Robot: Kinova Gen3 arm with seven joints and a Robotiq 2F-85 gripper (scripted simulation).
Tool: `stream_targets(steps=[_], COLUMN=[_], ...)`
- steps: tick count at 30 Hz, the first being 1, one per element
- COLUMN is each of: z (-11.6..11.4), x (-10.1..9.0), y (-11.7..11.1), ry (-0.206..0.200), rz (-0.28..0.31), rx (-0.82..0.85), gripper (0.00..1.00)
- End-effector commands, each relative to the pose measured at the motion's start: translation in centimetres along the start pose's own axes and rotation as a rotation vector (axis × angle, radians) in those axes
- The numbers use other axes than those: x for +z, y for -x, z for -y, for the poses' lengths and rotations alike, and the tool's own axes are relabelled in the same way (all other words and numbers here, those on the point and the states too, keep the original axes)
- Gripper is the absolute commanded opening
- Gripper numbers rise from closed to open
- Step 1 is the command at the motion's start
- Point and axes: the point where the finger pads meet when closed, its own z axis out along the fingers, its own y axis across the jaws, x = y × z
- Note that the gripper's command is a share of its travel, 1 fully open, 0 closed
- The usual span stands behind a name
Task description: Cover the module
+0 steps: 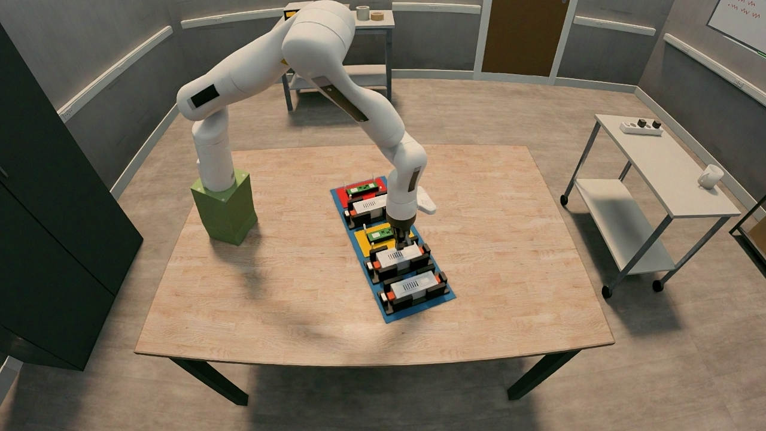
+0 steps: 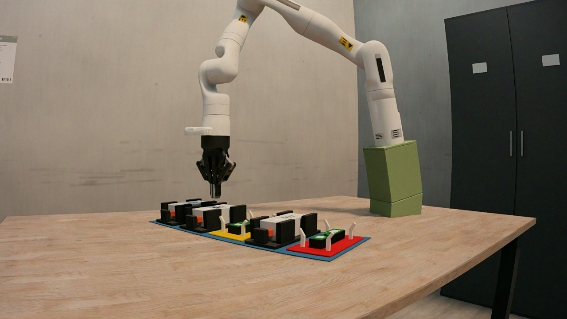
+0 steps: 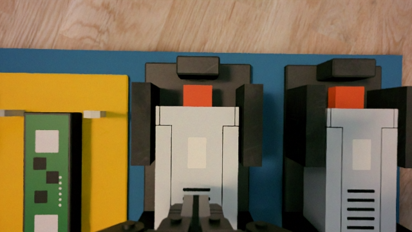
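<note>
A yellow base plate [image 1: 374, 239] on a blue mat carries a green module [image 1: 380, 233]; both also show in the wrist view, the plate [image 3: 103, 145] and the module [image 3: 48, 171]. Three white covers sit in black holders: one [image 1: 398, 257] right beside the yellow plate, one [image 1: 415, 285] at the mat's near end, one [image 1: 369, 205] between the yellow and red plates. My gripper [image 2: 215, 193] hangs a little above the cover next to the yellow plate [image 3: 196, 161]. Its fingers [image 3: 196, 206] are shut together with nothing between them. That cover rests in its holder.
A red plate [image 1: 364, 187] with a second green module and white posts lies at the mat's far end. Black holder blocks [image 3: 249, 124] flank each cover, with orange tabs [image 3: 197, 95] at the ends. The arm's green pedestal [image 1: 224, 206] stands at the table's left.
</note>
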Motion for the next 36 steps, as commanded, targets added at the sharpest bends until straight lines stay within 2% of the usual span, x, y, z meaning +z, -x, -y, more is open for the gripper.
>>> stream_targets(steps=[1,14,15,36], z=[-0.05,-0.05,-0.05,-0.05], x=[-0.09,-0.09,-0.09,-0.09], y=[-0.07,-0.07,-0.07,-0.07], ry=[0.001,0.001,0.001,0.001], rz=[-0.002,-0.002,-0.002,-0.002], rx=[0.0,0.0,0.0,0.0], gripper=[0.0,0.0,1.0,1.0])
